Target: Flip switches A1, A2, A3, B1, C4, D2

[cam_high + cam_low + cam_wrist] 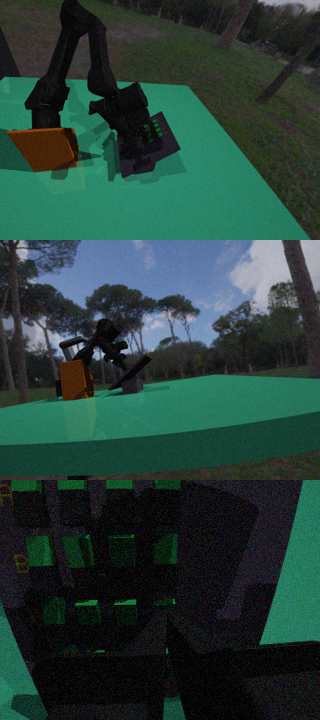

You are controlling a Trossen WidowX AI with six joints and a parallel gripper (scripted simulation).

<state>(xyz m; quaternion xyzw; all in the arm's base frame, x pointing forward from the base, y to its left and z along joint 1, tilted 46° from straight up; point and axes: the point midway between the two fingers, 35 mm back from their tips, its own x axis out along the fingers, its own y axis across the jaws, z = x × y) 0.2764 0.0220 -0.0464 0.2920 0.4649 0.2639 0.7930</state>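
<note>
closed hand (pixel 167 625) low over switch panel's (pixel 170 144) lower rows.

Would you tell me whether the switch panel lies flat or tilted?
Tilted: in the exterior view the panel slopes upward from the table, propped on a block.

A dark purple panel (pixel 171 141) carries bright green switches (pixel 155 126), beside an orange block (pixel 42 148) on a teal-green table (pixel 180 196).

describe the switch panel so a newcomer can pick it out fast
On the green table, look just right of the orange block. The switch panel is the dark purple slab tilted up on a small block, under the shut gripper. Only it carries rows of small green switches.
</note>
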